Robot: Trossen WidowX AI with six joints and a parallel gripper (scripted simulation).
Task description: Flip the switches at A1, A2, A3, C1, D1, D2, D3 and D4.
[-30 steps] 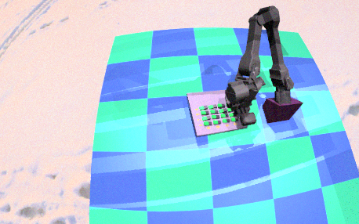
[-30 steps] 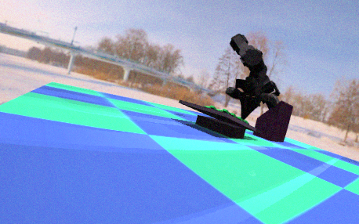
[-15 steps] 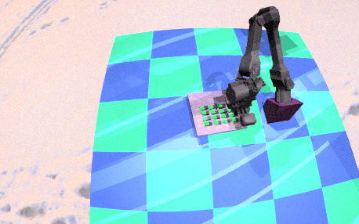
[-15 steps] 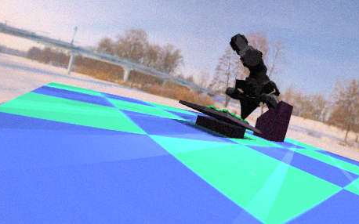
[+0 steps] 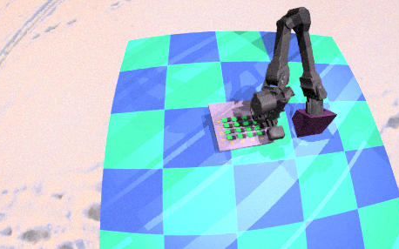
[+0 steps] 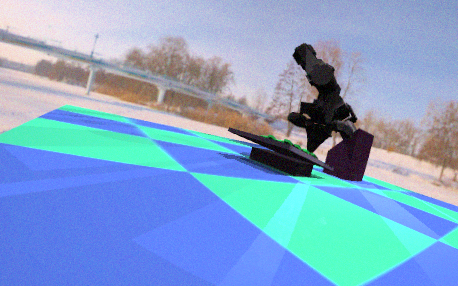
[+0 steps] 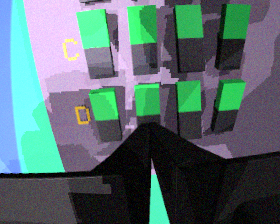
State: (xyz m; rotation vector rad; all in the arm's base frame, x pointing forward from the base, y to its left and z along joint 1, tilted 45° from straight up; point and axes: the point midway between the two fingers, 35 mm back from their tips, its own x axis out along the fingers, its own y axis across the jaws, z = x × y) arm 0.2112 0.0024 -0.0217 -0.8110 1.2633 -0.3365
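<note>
Snowy ground: beyond the worktop's left edge we see pale snow (image 5: 39,131), with a bridge (image 6: 125,77) and bare trees (image 6: 170,62) behind in the exterior view.
Worktop: we have blue and green squares on it (image 5: 196,191) (image 6: 125,225) (image 7: 6,75), crossed by light streaks.
Panel: we find the pale board (image 5: 213,113) (image 6: 247,134) (image 7: 51,55) left of the arm's foot in the top view, its long axis running roughly left to right, towards that foot. It slopes, its far end raised and its near end low, over a dark block (image 6: 280,161).
Switches: their long axes run away from the arm's foot, green halves at the far end, dark halves nearer. We can read rows C and D from the wrist; we cannot tell each one's tilt surely.
D2 switch: we see its green half (image 7: 147,100), while the pincer's tips hide part of its dark half.
Pincer: its fingers are together with nothing between them; the pincer (image 5: 267,124) (image 6: 312,151) (image 7: 148,129) points down over row D. We cannot tell whether it touches.
Arm: it (image 5: 283,52) (image 6: 320,72) blocks our top view of the panel's right part.
Purple foot: we see this block (image 5: 300,126) (image 6: 347,155) rightmost, near the panel.
</note>
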